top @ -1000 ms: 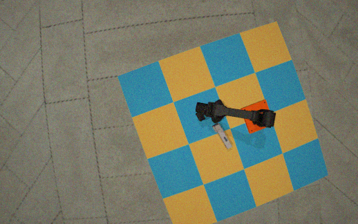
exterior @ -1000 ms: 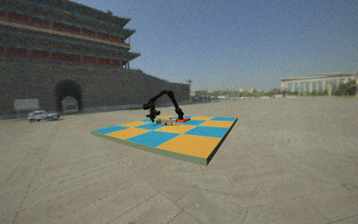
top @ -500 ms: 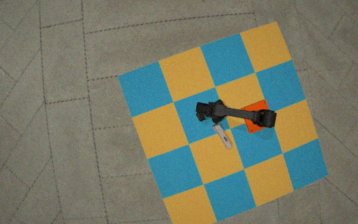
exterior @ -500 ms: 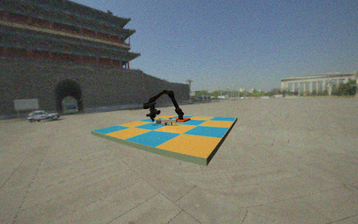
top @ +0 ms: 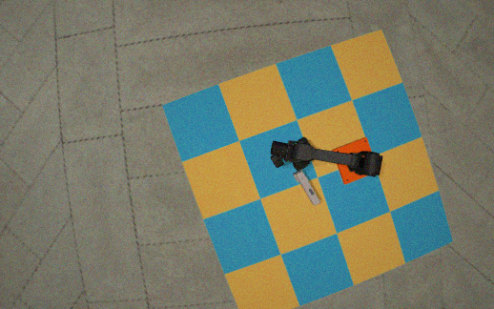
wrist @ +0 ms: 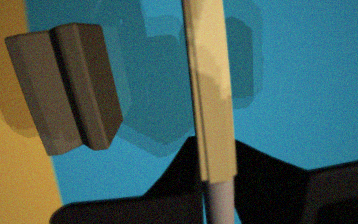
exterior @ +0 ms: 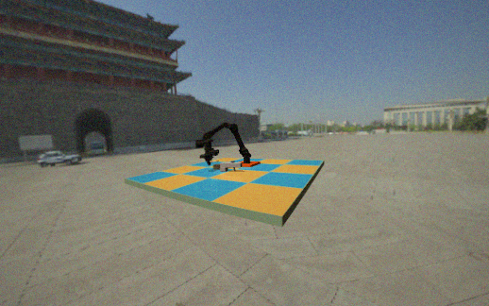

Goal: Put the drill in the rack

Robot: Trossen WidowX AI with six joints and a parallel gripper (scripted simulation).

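A long tan drill with a grey shank [wrist: 216,100] stretches from the top edge of the wrist view down between the black fingers. My gripper [exterior: 209,162] [wrist: 205,142] is shut on it and holds it over a blue square. The dark brown rack [wrist: 75,90], a block with a groove along it, lies left of the drill with a gap between them. The grey drill body [top: 308,189] [exterior: 230,165] lies beside the arm, clear of the gripper. A small dark oval [top: 311,192] shows on it; I cannot tell whether this is the key. The arm hides the fingertips in the overhead view.
The arm's base stands on an orange plate [top: 346,175] [exterior: 250,164] on the blue and orange checkered mat [top: 300,224] [exterior: 264,200]. The arm [top: 331,157] [exterior: 238,137] reaches from the base across the mat, past one end of the grey body.
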